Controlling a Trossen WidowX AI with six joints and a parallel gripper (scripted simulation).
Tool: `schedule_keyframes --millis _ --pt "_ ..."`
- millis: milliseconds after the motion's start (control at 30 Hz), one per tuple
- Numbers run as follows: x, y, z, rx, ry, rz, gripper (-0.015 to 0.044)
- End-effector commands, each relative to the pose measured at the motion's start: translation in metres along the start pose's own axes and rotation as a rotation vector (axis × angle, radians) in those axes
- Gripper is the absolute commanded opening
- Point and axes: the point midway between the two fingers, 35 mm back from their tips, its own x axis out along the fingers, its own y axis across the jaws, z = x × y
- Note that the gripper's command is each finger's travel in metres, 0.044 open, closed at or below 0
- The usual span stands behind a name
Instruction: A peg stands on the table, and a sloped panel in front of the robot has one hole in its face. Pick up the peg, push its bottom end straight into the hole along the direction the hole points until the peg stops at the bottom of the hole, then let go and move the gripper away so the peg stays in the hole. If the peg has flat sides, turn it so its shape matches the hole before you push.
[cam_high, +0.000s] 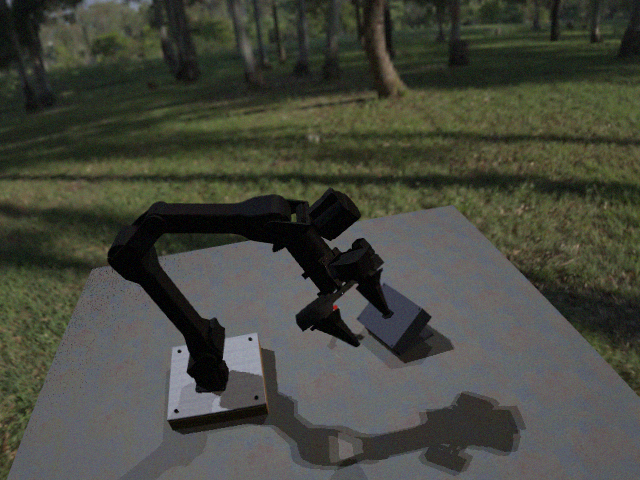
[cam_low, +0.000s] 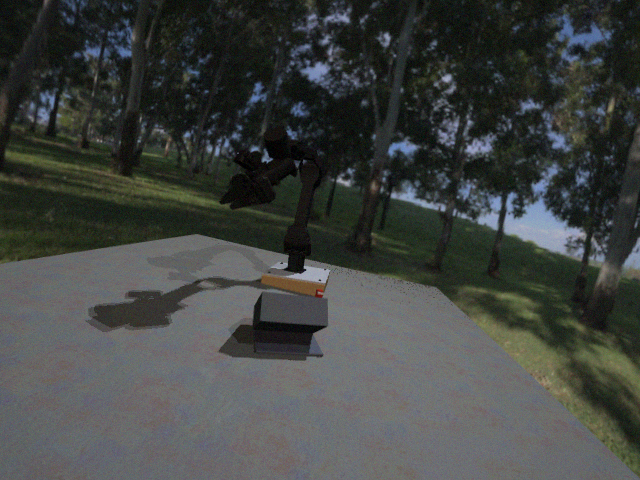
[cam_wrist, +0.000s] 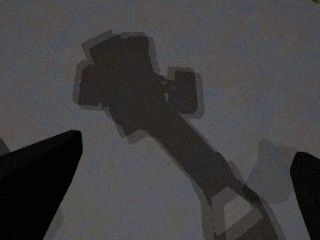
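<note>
Hanging above the table (cam_high: 305, 397) (cam_low: 170, 413) (cam_wrist: 250, 50), the gripper (cam_high: 373, 329) (cam_low: 227, 204) (cam_wrist: 188, 152) is holding nothing, its fingers spreading wide. The red peg (cam_high: 334, 307) is showing only a bit, mostly hidden behind a finger, outside the sloped panel (cam_high: 395, 325) (cam_low: 292, 310)

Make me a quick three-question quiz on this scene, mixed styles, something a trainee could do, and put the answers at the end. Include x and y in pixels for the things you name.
1. True or false: the claw (cam_high: 372, 329) (cam_low: 228, 203) (cam_wrist: 188, 152) is shut on the peg (cam_high: 334, 307).
2. In the top view, what colour is the bit of the peg that shows?
A) blue
B) red
C) green
3. Fill in: the large dark shape (cam_wrist: 130, 80) on the table (cam_high: 310, 382) (cam_low: 206, 413) (cam_wrist: 280, 75) in the wrist view is the arm's (cam_high: 227, 219) (cam_low: 307, 191) ____.

Key: 1. False, it is open with nothing in it. 2. B. 3. shadow.
</note>
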Motion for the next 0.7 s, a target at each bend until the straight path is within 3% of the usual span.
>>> schedule_keyframes --millis 0,667 --pt "0.001 0.020 -0.010 0.031 0.056 0.045 0.0440" --pt "-0.007 0.106 -0.096 0.105 0.407 0.149 0.0440"
